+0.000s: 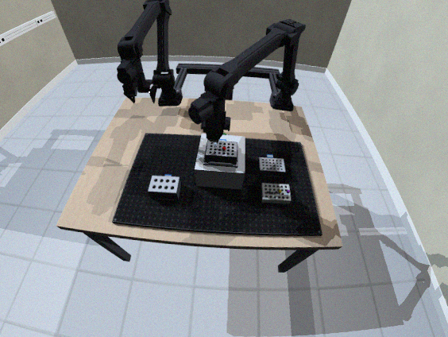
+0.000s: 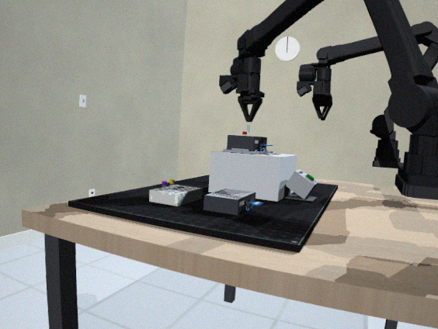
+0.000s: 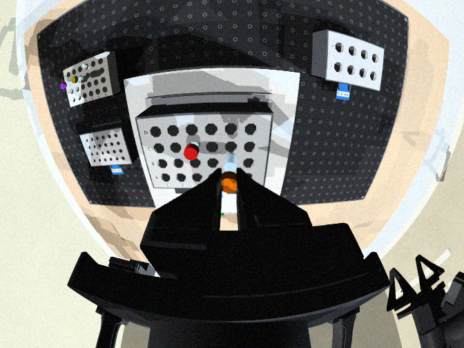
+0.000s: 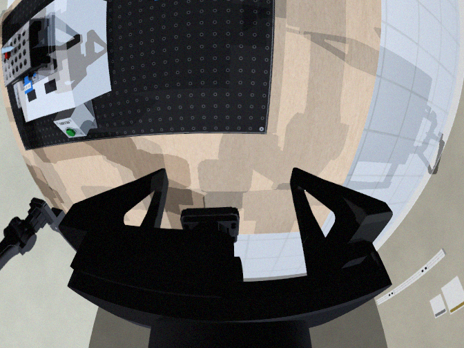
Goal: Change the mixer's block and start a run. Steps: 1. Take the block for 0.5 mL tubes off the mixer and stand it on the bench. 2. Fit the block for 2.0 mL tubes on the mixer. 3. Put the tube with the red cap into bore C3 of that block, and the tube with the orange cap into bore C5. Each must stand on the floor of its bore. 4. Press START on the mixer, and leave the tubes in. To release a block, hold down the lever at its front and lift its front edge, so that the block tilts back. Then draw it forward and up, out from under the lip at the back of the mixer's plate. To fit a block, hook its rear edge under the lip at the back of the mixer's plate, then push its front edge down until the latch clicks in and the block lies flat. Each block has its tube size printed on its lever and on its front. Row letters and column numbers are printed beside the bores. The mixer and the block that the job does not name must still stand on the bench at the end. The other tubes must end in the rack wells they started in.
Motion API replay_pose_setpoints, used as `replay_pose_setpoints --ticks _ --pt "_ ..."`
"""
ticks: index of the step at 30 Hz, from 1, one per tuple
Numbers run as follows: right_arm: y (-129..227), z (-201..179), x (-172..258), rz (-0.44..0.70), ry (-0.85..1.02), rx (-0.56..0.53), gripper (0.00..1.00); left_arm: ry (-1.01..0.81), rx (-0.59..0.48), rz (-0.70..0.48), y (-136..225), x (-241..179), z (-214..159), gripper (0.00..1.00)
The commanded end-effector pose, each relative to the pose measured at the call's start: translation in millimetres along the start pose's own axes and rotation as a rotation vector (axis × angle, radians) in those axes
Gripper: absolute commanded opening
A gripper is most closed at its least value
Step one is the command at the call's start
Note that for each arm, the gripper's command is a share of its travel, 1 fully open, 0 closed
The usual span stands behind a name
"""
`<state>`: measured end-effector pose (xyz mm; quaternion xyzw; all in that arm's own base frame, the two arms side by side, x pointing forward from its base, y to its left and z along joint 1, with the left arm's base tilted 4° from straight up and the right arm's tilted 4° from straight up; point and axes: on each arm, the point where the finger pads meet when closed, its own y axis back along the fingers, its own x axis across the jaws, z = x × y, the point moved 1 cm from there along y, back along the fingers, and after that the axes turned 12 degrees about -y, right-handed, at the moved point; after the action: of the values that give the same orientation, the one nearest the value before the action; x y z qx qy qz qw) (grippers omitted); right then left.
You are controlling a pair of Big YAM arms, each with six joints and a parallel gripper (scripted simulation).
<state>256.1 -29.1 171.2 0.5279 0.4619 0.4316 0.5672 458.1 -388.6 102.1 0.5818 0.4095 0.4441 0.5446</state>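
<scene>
Orange-capped tube above its block: plumb it over C5, then lower straight.
Top: on the desk [image 1: 198, 234], the white box-shaped mixer [image 1: 219, 179] [image 2: 248, 174] [image 3: 288, 123] [image 4: 84, 74] carries a grey metal block [image 1: 221, 158] [image 2: 242, 143] [image 3: 239, 139] [image 4: 15, 59]; the right claw [image 1: 142, 99] [image 2: 321, 117] [image 3: 405, 262] [image 4: 228, 175] waits far left. Exterior: the left claw [image 1: 214, 139] [image 2: 248, 119] [image 3: 228, 175], nearly closed, grips the clear tube with the orange cap [image 2: 248, 128] [image 3: 229, 183] [image 4: 7, 49], apart from the block. Left wrist: the clear tube with the red cap [image 1: 224, 148] [image 2: 245, 133] [image 3: 190, 152] [image 4: 7, 55] stands in C3; centre the other's tip on C5, keep it upright, ease down to the floor, then release. Right wrist: the right claw is wide open, holding nothing; the green START button [image 1: 224, 134] [image 2: 310, 177] [image 3: 221, 214] [image 4: 70, 132] comes last.
</scene>
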Motion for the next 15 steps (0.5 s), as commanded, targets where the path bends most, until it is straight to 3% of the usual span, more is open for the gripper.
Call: replay_pose_setpoints --ticks 1,15 --pt "21 18 0 0.011 -0.015 -0.054 1.0 -0.018 -0.063 -0.025 25 -12 10 0.09" --pt "26 22 1 0.013 -0.015 -0.067 1.0 0.0 -0.027 -0.008 1 3 7 0.09"
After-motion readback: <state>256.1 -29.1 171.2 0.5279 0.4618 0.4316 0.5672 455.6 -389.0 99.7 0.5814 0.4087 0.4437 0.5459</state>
